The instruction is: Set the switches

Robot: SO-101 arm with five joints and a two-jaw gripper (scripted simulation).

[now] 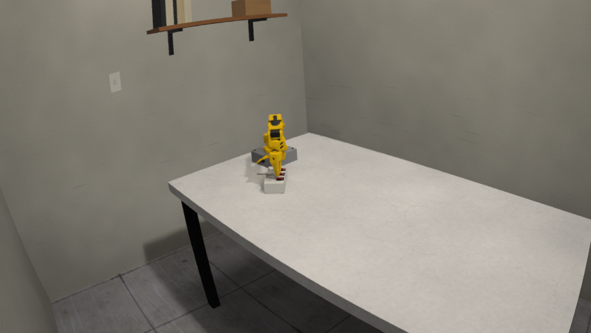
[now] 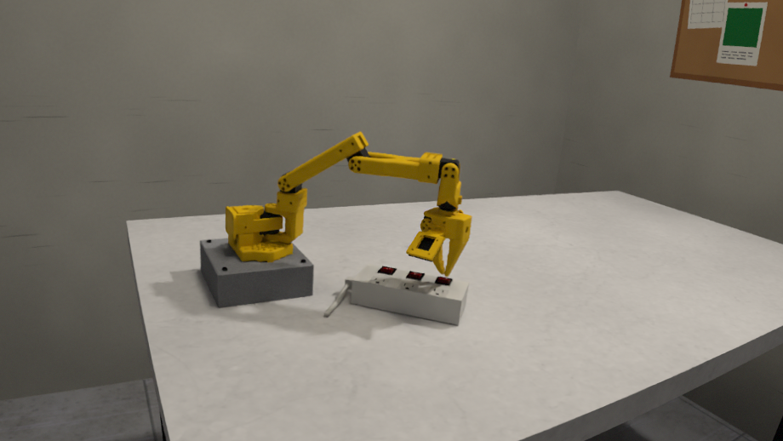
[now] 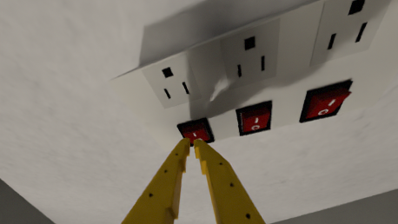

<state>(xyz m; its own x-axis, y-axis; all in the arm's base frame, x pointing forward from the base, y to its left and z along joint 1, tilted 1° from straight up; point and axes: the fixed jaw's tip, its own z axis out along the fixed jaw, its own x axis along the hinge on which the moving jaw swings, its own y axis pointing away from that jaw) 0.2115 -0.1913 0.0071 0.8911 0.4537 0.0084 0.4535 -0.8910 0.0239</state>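
On the exterior view, a square grey block (image 2: 255, 272) with bolt holes in its corners sits near the back left corner of the pale, faintly marbled worktop (image 2: 493, 339). On it stands the arm (image 2: 351, 164), glossy yellow plastic segments with black joints, arching to the right and bending down.

Just right of the block lies the power strip (image 2: 408, 298), a white matte box lying face up, well in from the left edge. Its short grey cable (image 2: 335, 300) juts from the end nearest the block. Three square red rocker switches (image 2: 414, 275) in black frames run along its top, with three flat sockets (image 3: 249, 54) beside them.

The gripper (image 2: 448, 269) points down over the switch farthest from the cable (image 3: 195, 130). Its two tapered yellow fingers are pinched together with nothing between them, tips just above that switch at its edge; contact cannot be made out.
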